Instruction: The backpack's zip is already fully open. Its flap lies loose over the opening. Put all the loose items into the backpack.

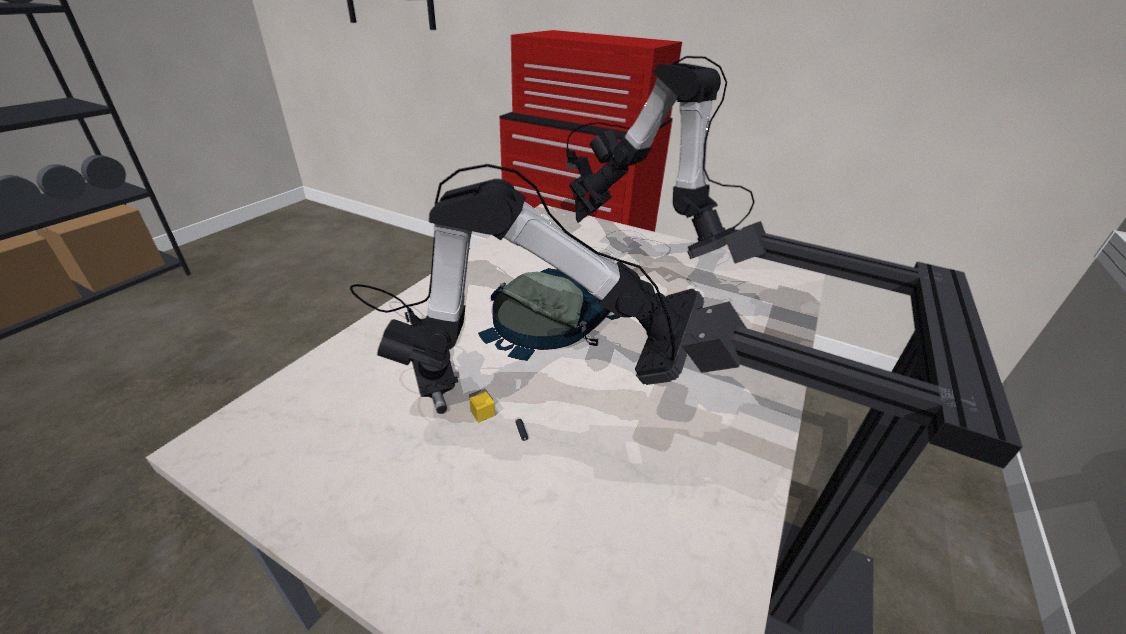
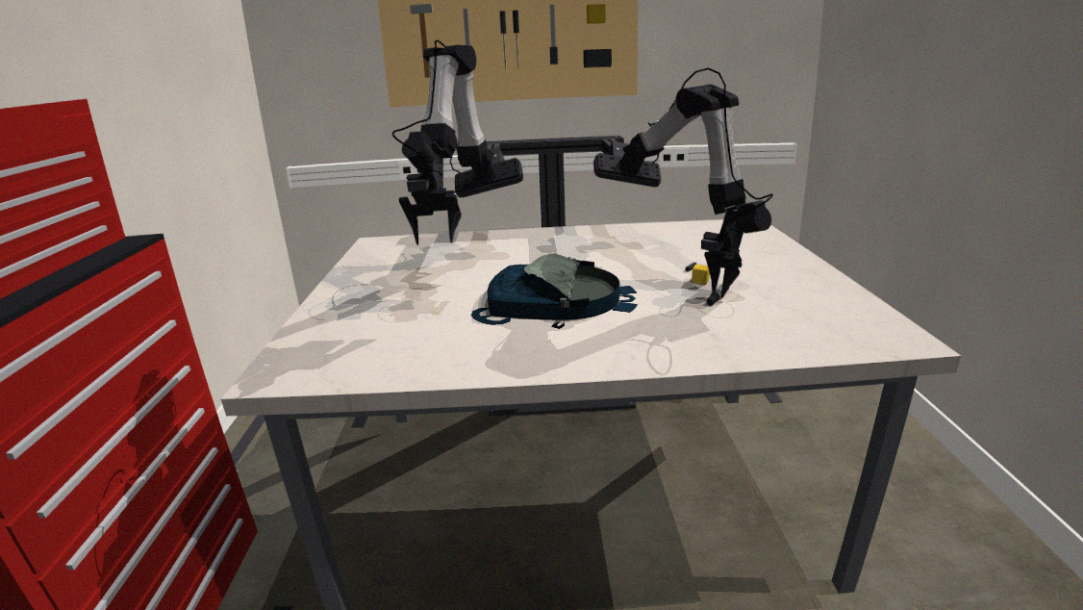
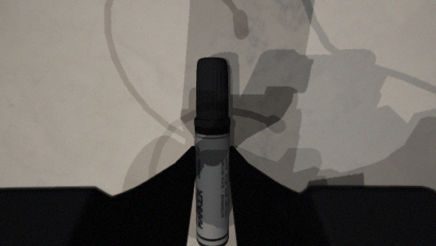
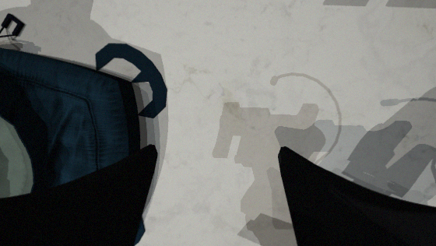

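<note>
My left gripper point(image 1: 437, 391) point(image 2: 717, 295) point(image 3: 212, 149) is shut on the marker point(image 1: 440, 404) point(image 2: 712, 299) point(image 3: 212, 93), which has a black cap and grey barrel and lies at table level. A yellow cube point(image 1: 482, 407) point(image 2: 699, 274) sits close beside it. A small black stick-like item point(image 1: 521, 429) point(image 2: 690, 266) lies past the cube. The blue backpack point(image 1: 543, 342) point(image 2: 507, 295) point(image 4: 78, 117) lies flat; its green flap point(image 1: 551, 295) point(image 2: 551, 272) point(image 4: 13, 163) is bunched over part of the opening. My right gripper point(image 2: 436, 242) point(image 4: 217, 149) is open and empty above the table, beyond the backpack's handle end.
The table point(image 1: 315, 472) point(image 2: 795, 333) carries the backpack near its middle. Straps and a buckle point(image 1: 592, 341) point(image 2: 558, 324) point(image 4: 12, 25) stick out around the bag. A red tool chest point(image 1: 587, 78) point(image 2: 90, 341) stands beyond the table's right-arm side. The left arm's upper links pass near the backpack in the top view.
</note>
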Motion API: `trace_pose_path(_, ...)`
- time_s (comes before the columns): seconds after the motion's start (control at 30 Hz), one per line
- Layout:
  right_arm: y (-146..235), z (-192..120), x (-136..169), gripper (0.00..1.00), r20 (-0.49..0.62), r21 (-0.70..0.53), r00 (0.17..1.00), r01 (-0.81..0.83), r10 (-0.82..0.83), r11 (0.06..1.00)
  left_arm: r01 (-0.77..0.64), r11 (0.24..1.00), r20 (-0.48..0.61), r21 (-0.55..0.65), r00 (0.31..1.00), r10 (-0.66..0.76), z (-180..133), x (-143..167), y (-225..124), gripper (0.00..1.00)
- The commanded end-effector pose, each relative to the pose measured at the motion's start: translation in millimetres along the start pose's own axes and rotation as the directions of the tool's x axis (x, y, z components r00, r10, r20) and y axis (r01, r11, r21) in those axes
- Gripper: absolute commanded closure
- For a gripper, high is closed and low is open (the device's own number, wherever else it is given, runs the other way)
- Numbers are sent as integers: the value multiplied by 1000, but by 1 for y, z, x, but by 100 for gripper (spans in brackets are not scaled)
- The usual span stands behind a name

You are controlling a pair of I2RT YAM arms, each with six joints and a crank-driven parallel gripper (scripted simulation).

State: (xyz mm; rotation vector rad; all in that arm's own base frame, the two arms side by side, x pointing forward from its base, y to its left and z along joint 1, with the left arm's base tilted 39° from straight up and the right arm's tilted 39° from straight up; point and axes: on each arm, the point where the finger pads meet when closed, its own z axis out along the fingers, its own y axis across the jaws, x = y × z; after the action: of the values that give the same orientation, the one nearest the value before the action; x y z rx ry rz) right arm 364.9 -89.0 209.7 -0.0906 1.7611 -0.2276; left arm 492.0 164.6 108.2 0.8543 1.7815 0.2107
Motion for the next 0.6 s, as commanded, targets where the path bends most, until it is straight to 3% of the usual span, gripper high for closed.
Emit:
trace_pose_path(0.0,0,-1,-7,10,19,0,1000,5,-5,1000,-16,1000,12,-22,1000,16,-5,-6,10,84)
trace_pose_path(0.43,0,-1,-7,10,19,0,1000,5,-5,1000,-16,1000,12,-22,1000,16,-6,-6,10,84)
trace_pose_path(0.57,0,-1,-7,10,19,0,1000,5,-5,1000,-22,999,16,-25,1000,23,-29,-22,10,84)
